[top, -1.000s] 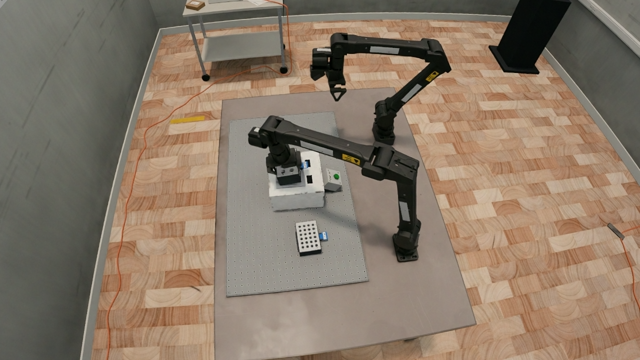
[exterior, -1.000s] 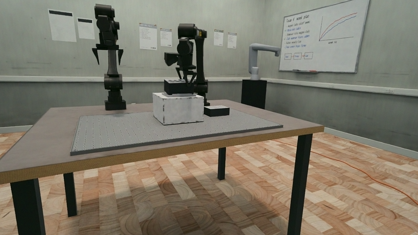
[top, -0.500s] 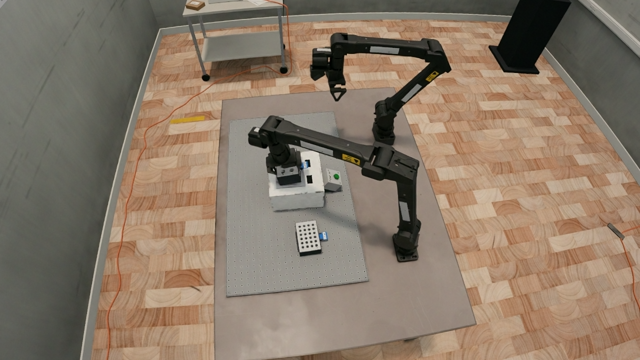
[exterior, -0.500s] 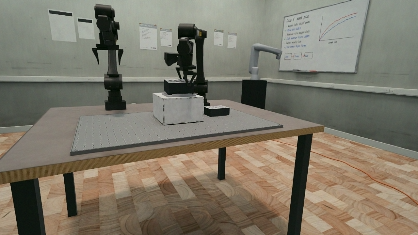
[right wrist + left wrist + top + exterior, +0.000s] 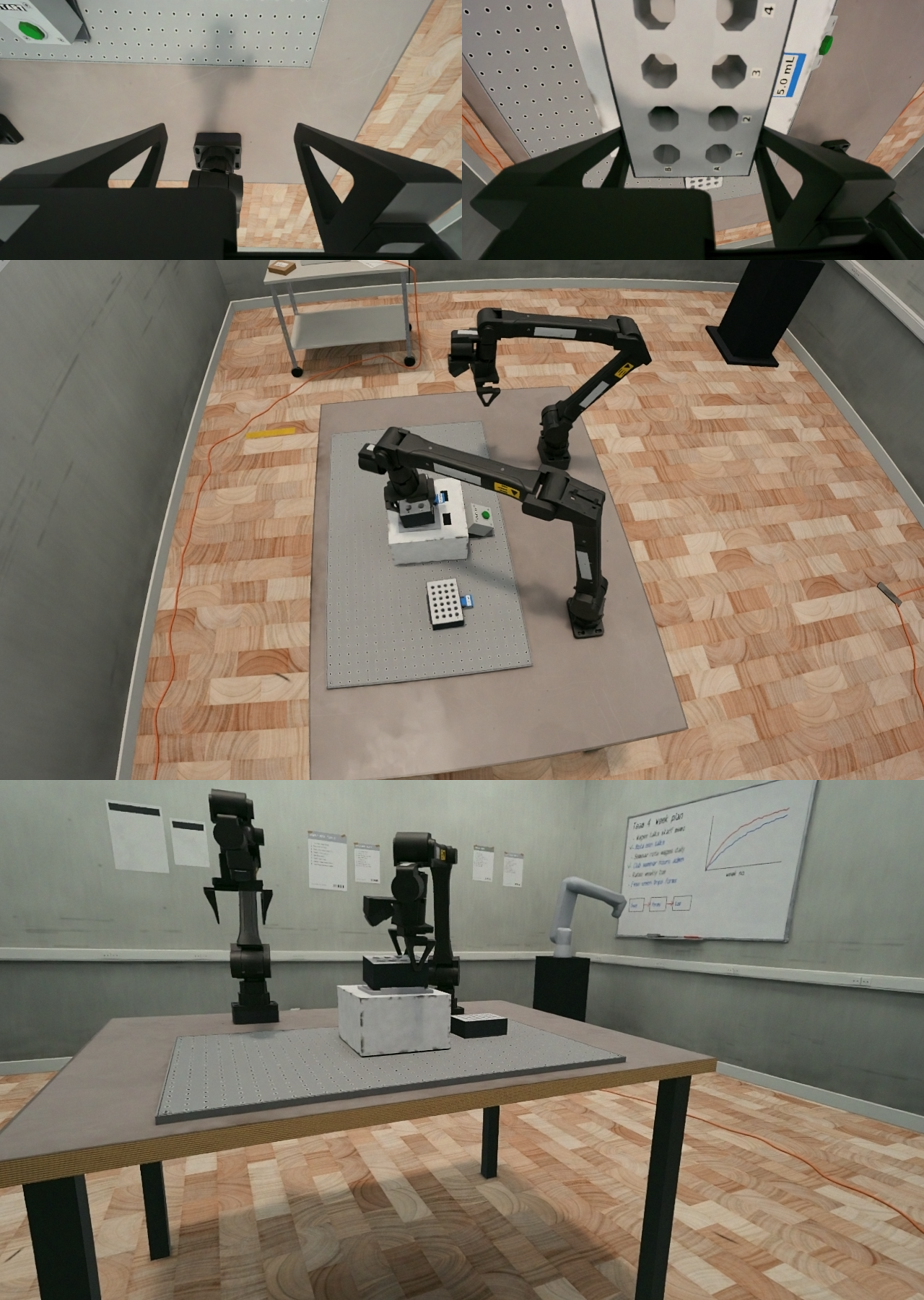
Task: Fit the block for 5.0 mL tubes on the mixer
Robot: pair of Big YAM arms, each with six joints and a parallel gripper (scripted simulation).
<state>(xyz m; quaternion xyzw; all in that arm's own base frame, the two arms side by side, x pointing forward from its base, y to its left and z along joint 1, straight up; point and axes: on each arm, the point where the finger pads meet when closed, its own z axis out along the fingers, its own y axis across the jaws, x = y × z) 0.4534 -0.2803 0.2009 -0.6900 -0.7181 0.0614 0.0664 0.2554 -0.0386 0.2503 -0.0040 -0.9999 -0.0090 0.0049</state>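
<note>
- Pinching the 5.0 mL block (image 5: pixel 419 517) (image 5: pixel 395 972) (image 5: pixel 693 97) by its sides, the left hand (image 5: pixel 413 508) (image 5: pixel 408 960) (image 5: pixel 692 130) has it directly over the mixer's plate (image 5: pixel 394 990). Whether the rear edge is under the lip, I cannot tell.
- To do this well, I'd keep the block square to the plate and seat the rear edge before pressing. The push should go straight down near the front, lever side; pressing with the rear unhooked could skid the block or leave it tilted.
- Its blue-edged lever (image 5: pixel 440 498) (image 5: pixel 790 74) reads "5.0 mL", the size wanted. The top carries "A", "B" and row numbers; 1 to 4 are readable.
- Beneath is the white mixer (image 5: pixel 429 554) (image 5: pixel 403 1022) (image 5: pixel 788 115), with a green button (image 5: pixel 485 515) (image 5: pixel 826 45) (image 5: pixel 32 30) on its sloped panel; the panel's lettering I cannot make out.
- The other block (image 5: pixel 444 602) (image 5: pixel 479 1025) (image 5: pixel 704 183) stands apart beside the mixer; its lever print is too small to read.
- Spread wide and holding nothing, the right hand (image 5: pixel 487 399) (image 5: pixel 240 922) (image 5: pixel 230 130) hangs well apart.
- Farther off, a whiteboard (image 5: pixel 717 864) says "Team 4 week plan".
</note>
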